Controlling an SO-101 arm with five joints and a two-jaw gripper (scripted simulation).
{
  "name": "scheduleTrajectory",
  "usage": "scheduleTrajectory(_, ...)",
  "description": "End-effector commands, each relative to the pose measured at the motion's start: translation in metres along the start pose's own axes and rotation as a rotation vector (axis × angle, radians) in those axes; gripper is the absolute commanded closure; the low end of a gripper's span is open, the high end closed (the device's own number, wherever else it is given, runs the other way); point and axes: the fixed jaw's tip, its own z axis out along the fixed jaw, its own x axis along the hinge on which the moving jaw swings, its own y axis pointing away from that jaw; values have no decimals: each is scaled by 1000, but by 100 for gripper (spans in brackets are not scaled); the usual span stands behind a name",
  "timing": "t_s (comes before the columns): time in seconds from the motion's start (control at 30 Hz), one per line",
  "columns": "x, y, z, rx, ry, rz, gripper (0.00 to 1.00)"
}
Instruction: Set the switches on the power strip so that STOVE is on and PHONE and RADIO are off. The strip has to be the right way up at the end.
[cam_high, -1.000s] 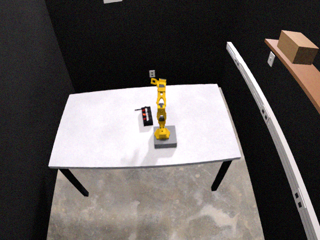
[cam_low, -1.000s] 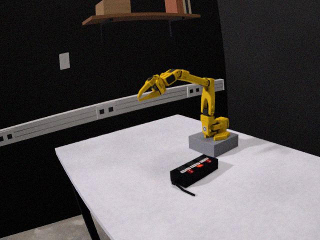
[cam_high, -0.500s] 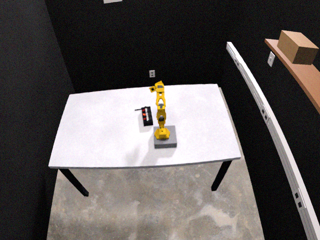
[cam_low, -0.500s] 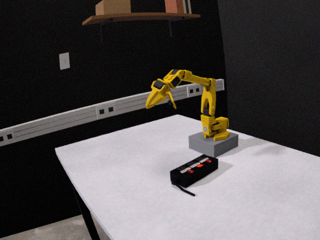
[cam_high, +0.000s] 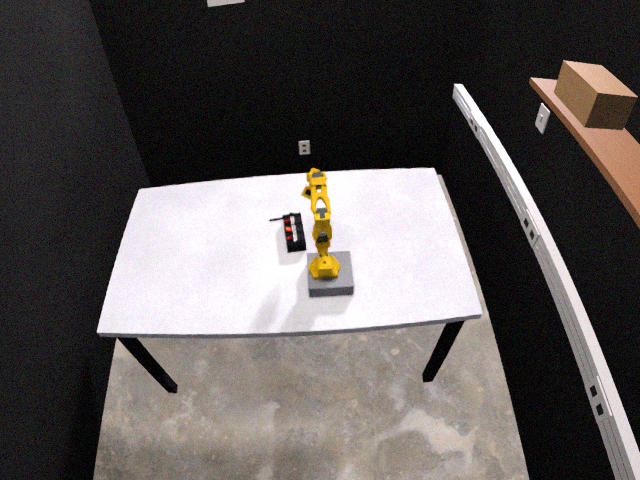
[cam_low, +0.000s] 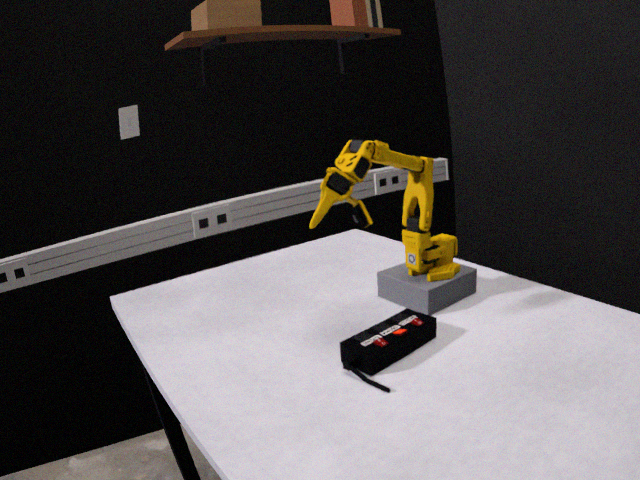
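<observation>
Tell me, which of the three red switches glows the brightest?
The middle switch on the strip. It shines bright orange-red, while the switch on each side of it looks darker red. The labels are too small to read.

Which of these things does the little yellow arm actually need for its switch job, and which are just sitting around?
Needed for the job:
- black power strip with three red switches, lying switches-up on the white table
- yellow arm's gripper, fingers shut and holding nothing, up in the air away from the strip

Just lying about:
- brown cardboard box on the wooden wall shelf
- white wall socket rail
</observation>
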Motion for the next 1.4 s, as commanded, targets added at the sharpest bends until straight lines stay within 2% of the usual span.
scheduleTrajectory(0.0, -13, 1, -2, -12, -65, -201, 100)
scheduleTrajectory(0.17, -25, 2, -3, -17, -135, -427, 100)
scheduleTrajectory(0.23, -25, 2, -3, -17, -135, -427, 100)
scheduleTrajectory(0.37, -34, 4, -5, -12, -190, -600, 100)
scheduleTrajectory(0.73, -56, 7, -10, 36, -330, -1030, 100)
scheduleTrajectory(0.8, -56, 7, -10, 36, -330, -1030, 100)
scheduleTrajectory(1.2, -76, 11, -16, 123, -453, -1402, 100)
scheduleTrajectory(1.37, -80, 11, -18, 147, -478, -1478, 100)
